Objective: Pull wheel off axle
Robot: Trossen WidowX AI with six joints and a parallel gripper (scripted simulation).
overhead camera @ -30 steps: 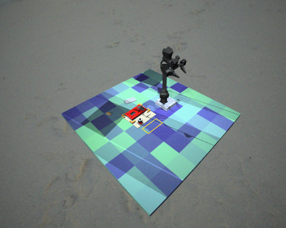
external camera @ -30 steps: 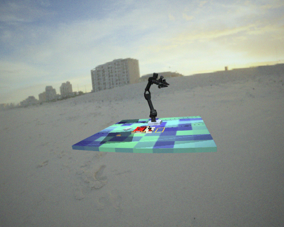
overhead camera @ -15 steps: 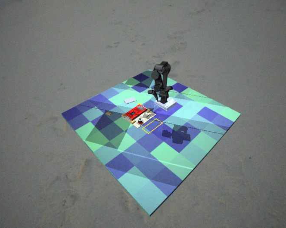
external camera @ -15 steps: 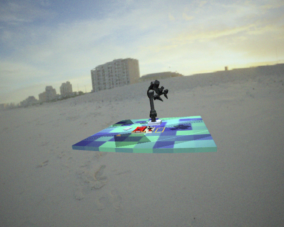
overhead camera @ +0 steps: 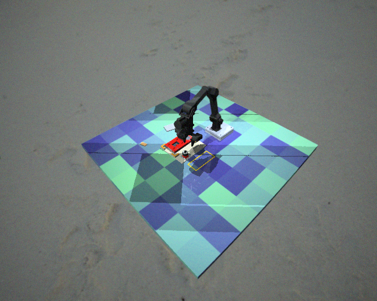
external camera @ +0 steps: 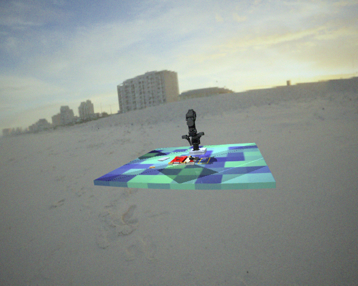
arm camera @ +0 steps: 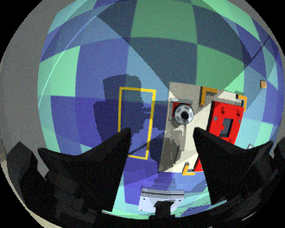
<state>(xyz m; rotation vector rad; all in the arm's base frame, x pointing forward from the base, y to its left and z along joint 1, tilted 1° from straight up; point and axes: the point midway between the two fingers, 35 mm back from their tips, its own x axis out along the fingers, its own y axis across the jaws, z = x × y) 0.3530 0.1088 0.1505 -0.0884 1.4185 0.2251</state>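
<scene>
The grey wheel (overhead camera: 184,152) (arm camera: 183,114) with a dark centre sits over a small red block on the pale board. The wheel covers the axle, whose shaft I cannot make out. The marked area is a yellow rectangle outline (overhead camera: 197,157) (arm camera: 119,112) on the table beside the board; no object lies in it, only shadow. My gripper (overhead camera: 188,142) (arm camera: 163,132) points down, open and empty, above the board. In the wrist view the wheel appears ahead of the fingertips, nearer the right finger, with a gap in height.
A red plate (overhead camera: 174,145) (arm camera: 219,110) with a square opening lies on the same board, with orange corner pieces around it. A small orange block (overhead camera: 143,143) (arm camera: 262,84) lies farther off. A pale flat plate (overhead camera: 169,128) lies behind the arm. The white robot base stands behind the board.
</scene>
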